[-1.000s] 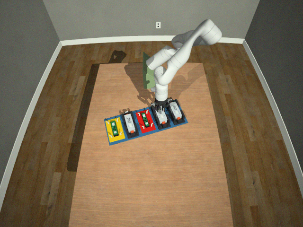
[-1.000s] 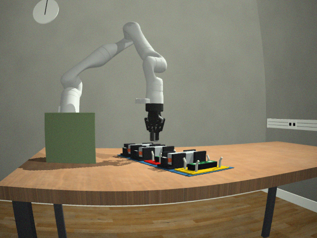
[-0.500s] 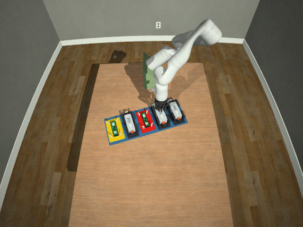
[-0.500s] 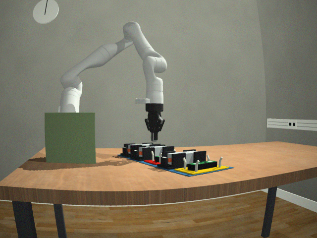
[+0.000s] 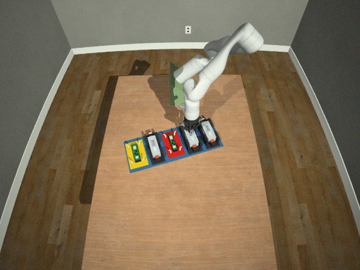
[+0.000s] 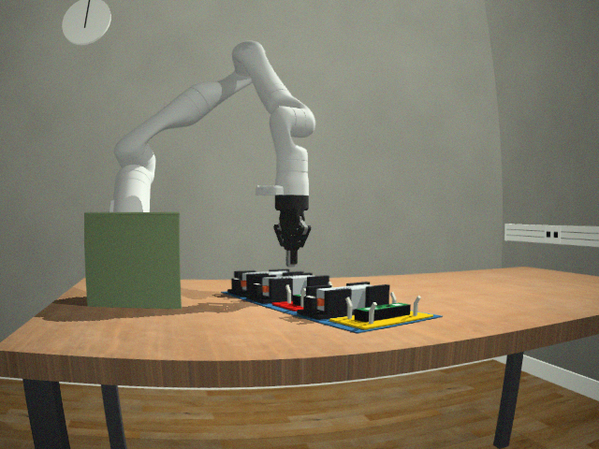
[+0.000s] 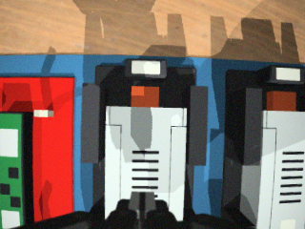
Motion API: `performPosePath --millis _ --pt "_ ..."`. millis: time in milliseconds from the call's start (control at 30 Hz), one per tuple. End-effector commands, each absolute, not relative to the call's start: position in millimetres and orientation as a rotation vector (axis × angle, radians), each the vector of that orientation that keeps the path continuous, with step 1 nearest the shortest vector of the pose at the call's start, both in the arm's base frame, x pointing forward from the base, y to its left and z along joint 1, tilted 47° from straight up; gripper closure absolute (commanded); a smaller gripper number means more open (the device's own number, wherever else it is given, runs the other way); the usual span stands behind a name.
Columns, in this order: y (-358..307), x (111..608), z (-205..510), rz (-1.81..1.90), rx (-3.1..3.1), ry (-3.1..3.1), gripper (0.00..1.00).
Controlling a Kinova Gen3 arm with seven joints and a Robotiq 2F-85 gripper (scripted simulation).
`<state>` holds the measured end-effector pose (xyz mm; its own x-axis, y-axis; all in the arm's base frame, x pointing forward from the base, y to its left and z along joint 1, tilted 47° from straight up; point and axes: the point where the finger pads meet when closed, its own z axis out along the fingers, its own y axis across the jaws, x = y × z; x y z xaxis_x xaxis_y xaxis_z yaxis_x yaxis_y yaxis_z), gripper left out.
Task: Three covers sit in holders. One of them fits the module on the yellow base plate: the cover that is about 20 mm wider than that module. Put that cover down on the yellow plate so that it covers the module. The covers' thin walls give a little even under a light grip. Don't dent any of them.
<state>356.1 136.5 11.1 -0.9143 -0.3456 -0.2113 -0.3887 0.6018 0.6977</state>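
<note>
The yellow base plate (image 5: 135, 152) with its green module (image 5: 135, 151) lies at the left end of a blue mat (image 5: 216, 143). Three white covers sit in black holders: the left one (image 5: 154, 146) beside the yellow plate, the middle one (image 5: 191, 139) and the right one (image 5: 210, 132). My gripper (image 5: 190, 129) hangs over the far end of the middle cover, a little above it in the side view (image 6: 291, 261). Its fingers are shut together on nothing. In the wrist view the shut fingertips (image 7: 140, 207) sit over the middle cover (image 7: 144, 159), with the right cover (image 7: 283, 167) beside it.
A red plate (image 5: 172, 143) with a second green module (image 5: 172, 143) lies between the left and middle covers. White pegs stand at the plates' corners (image 6: 372, 312). A tall green box (image 6: 131, 259) stands at the back of the table near the arm's base.
</note>
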Motion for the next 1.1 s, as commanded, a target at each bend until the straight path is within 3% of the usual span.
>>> performPosePath --millis 0,500,533,1067 --pt "135.9 356.6 11.3 1.222 -0.632 2.762 1.00" --pt "135.9 356.6 11.3 1.222 -0.632 2.762 1.00" --pt "135.9 356.6 11.3 1.222 -0.632 2.762 0.00" --pt "135.9 356.6 11.3 1.222 -0.632 2.762 0.00"
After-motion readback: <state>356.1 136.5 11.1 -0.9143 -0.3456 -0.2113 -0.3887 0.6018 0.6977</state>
